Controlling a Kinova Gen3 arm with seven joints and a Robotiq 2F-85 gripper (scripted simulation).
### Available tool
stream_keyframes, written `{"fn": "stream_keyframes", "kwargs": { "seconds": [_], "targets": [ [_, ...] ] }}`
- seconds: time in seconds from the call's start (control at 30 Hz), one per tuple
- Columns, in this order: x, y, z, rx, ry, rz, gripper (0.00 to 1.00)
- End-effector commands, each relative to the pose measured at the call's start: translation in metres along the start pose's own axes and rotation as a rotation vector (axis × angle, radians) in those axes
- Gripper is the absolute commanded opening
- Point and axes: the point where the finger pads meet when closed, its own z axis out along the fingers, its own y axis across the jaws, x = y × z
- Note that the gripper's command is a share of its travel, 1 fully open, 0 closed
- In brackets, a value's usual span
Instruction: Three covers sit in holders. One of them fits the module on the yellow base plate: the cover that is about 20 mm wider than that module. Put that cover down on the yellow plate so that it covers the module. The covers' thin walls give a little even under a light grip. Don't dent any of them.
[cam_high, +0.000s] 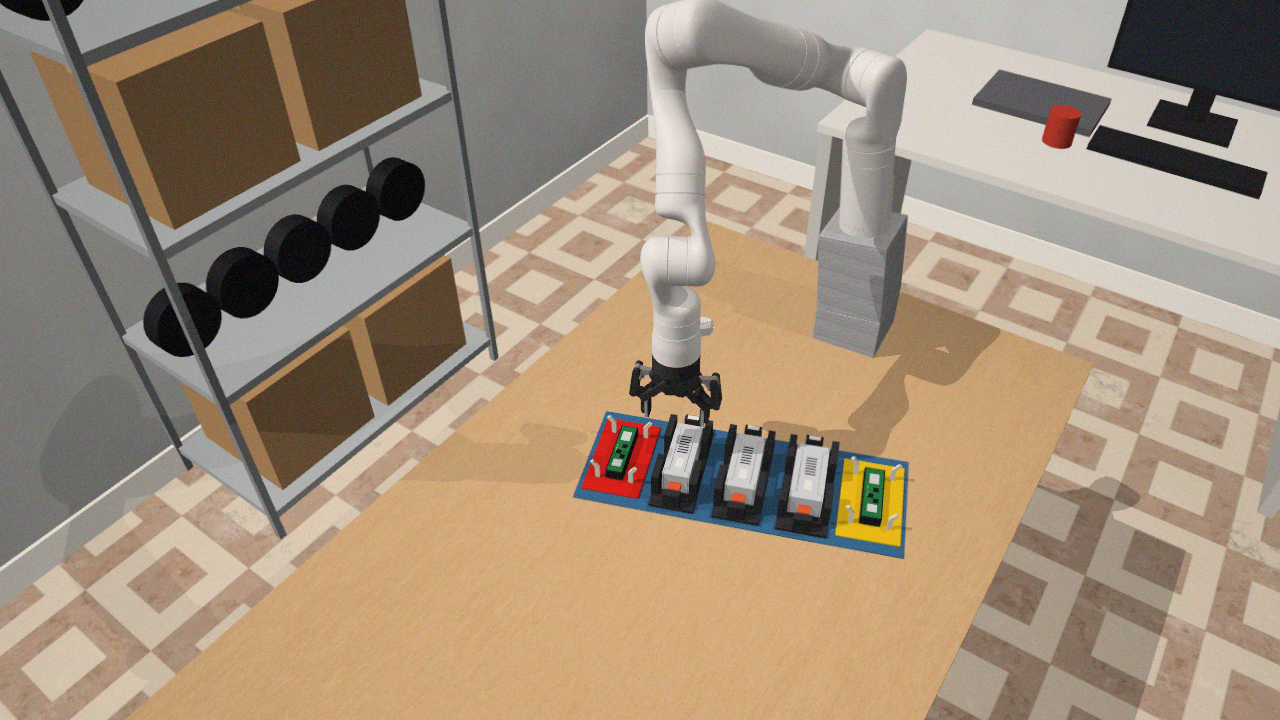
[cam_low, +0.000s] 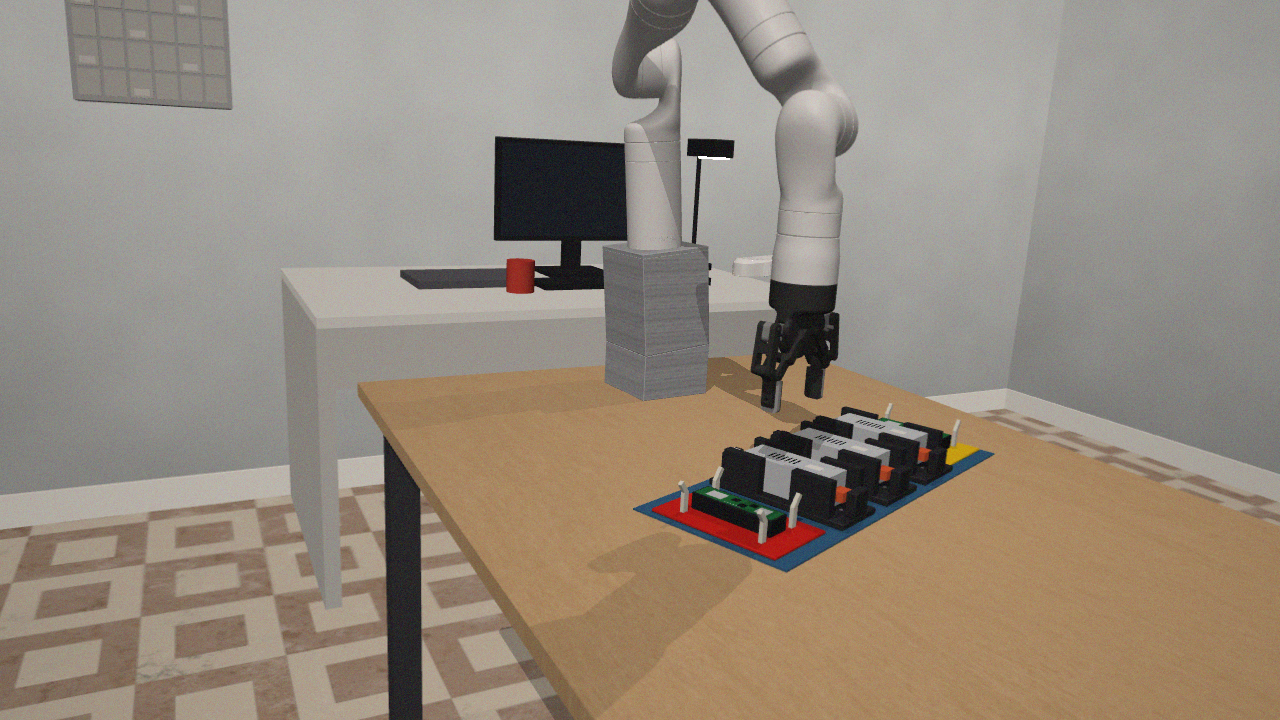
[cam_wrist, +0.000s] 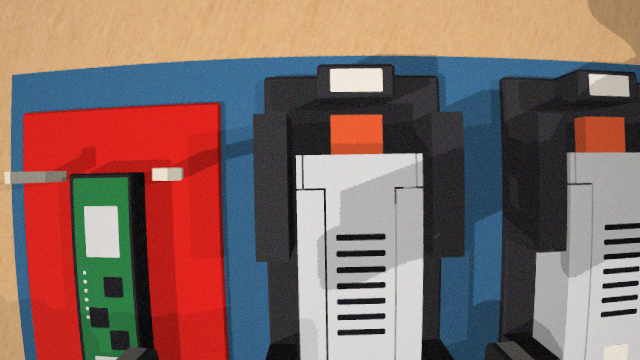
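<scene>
Three light grey covers with orange end blocks sit in black holders: one beside the red plate (cam_high: 683, 452) (cam_low: 776, 479) (cam_wrist: 360, 215), one in the middle (cam_high: 744, 467) (cam_wrist: 580, 170), one beside the yellow plate (cam_high: 809, 474). Their width differences are hard to tell. The yellow plate (cam_high: 846, 526) (cam_low: 964, 453) bears a green-topped black module (cam_high: 871, 495) between pale posts. My gripper (cam_high: 675, 411) (cam_low: 792, 396) (cam_wrist: 321, 351) is open and empty, above the covers' level. In the wrist view its fingertips straddle the cover beside the red plate, which lies slightly right of their midpoint.
The red plate (cam_high: 593, 486) (cam_low: 662, 510) (cam_wrist: 50, 142) carries another green module (cam_high: 622, 452) (cam_wrist: 102, 267) and upright pale posts. Black holder walls stand close together on the blue board (cam_high: 895, 550) (cam_wrist: 240, 90). A shelf unit stands left; a desk stands behind.
</scene>
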Motion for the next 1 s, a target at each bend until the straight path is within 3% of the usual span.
{"fn": "stream_keyframes", "kwargs": {
  "seconds": [0.0,0.97],
  "targets": [
    [-0.0007,-0.0013,-0.0010,0.001,-0.002,0.000,1.00],
    [-0.0004,0.0078,-0.0014,0.001,-0.002,0.000,1.00]
  ]
}}
